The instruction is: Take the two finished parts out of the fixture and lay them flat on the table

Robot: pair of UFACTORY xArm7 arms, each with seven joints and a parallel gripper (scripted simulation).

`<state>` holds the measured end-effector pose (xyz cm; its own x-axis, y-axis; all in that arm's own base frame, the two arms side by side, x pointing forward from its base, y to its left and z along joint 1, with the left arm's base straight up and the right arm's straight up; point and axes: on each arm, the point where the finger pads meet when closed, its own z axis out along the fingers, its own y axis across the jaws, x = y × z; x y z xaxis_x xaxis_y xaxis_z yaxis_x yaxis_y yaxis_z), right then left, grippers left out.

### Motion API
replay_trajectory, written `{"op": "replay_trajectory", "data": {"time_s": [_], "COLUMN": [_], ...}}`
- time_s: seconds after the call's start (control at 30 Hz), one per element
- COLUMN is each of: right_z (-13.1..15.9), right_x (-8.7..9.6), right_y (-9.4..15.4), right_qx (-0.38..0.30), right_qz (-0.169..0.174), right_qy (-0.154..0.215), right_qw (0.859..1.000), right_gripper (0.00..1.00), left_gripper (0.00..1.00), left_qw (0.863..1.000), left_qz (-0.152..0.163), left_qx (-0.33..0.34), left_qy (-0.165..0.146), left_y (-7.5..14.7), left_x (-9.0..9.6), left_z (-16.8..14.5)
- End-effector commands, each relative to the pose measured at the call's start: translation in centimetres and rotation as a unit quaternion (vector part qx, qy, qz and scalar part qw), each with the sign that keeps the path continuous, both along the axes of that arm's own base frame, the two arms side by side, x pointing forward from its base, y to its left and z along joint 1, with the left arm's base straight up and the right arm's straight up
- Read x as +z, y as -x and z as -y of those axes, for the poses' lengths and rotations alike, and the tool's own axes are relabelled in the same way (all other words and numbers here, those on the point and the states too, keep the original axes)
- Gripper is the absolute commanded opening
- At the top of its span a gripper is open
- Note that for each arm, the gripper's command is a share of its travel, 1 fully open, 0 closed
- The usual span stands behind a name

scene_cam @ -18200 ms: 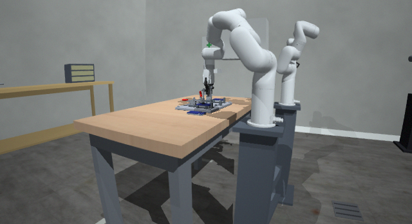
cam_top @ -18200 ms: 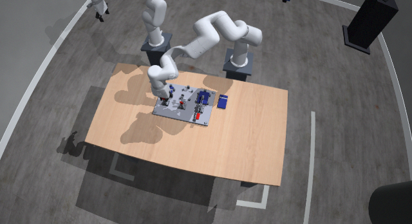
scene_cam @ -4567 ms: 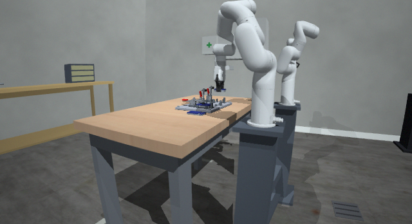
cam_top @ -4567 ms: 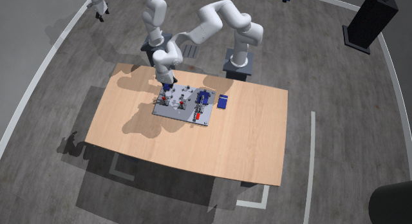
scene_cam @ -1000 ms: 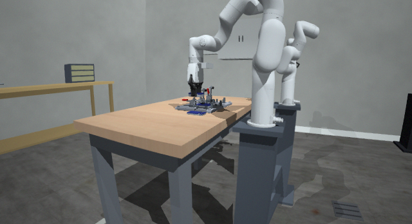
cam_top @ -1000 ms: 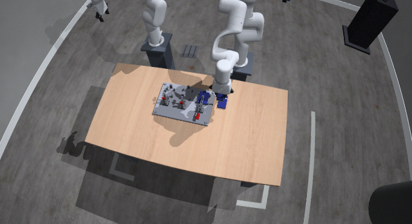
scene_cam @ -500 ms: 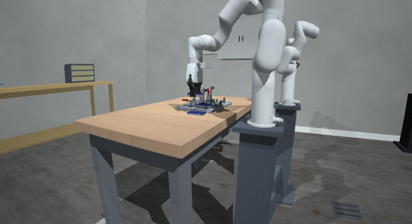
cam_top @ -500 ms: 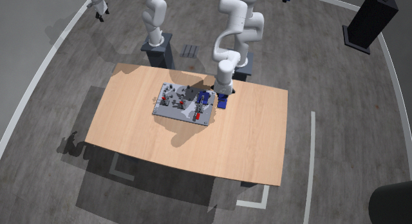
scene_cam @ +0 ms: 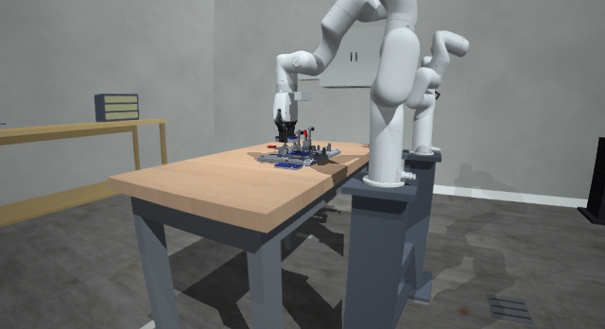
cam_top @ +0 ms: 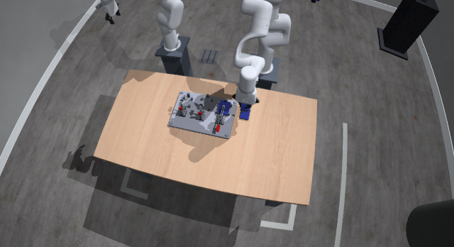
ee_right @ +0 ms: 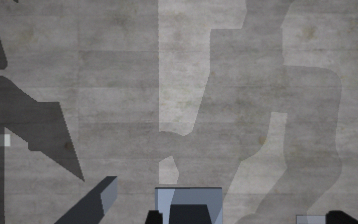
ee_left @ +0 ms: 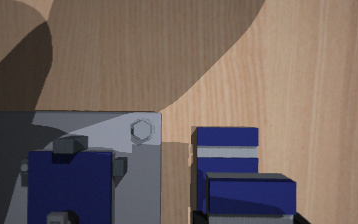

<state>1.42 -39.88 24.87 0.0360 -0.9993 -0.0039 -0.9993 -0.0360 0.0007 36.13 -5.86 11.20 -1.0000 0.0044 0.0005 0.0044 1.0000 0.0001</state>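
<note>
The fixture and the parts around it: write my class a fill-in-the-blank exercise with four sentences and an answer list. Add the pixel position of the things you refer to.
The slotted part in the air (scene_cam: 293,138) (ee_left: 252,197) is held by the ____ gripper.
The other slotted part (cam_top: 245,115) (scene_cam: 288,165) (ee_left: 227,136) lies flat on the ____.
The blank (cam_top: 224,103) (ee_left: 70,185) is coloured ____.
The clamp handles (cam_top: 218,128) (scene_cam: 271,147) are coloured ____.

Missing words: left; table; blue; red.

From above, we see fixture on table, left of table's middle. We find blank in fixture's right end, under right clamp. Two other clamps stand left of it. Just right of fixture, we have one finished part flat on table; second finished part above table, between fingers of left gripper. Beyond table's far edge, pedestals: right arm's at left, left arm's at right.
</note>
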Motion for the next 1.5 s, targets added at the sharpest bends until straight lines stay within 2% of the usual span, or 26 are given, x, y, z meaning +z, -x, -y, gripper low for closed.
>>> {"op": "replay_trajectory", "data": {"time_s": [0.0,0.53,1.47], "right_z": [0.1,0.1,0.1], "right_x": [0.1,0.1,0.1], "right_y": [0.0,0.0,0.0], "right_qx": [0.0,0.0,0.0], "right_qz": [0.0,0.0,0.0], "right_qy": [0.002,0.002,0.002], "right_qw": [1.0,1.0,1.0], "right_gripper": [1.0,1.0,1.0], "left_gripper": [0.0,0.0,0.0], "left_qw": [1.0,1.0,1.0], "left_qz": [0.002,0.002,0.002], "left_qx": [0.0,0.0,0.0], "left_qy": [0.0,0.0,0.0], "left_y": [-0.1,-1.3,-9.5], "left_x": [0.1,0.1,0.1], "left_z": [0.0,0.0,0.0]}}
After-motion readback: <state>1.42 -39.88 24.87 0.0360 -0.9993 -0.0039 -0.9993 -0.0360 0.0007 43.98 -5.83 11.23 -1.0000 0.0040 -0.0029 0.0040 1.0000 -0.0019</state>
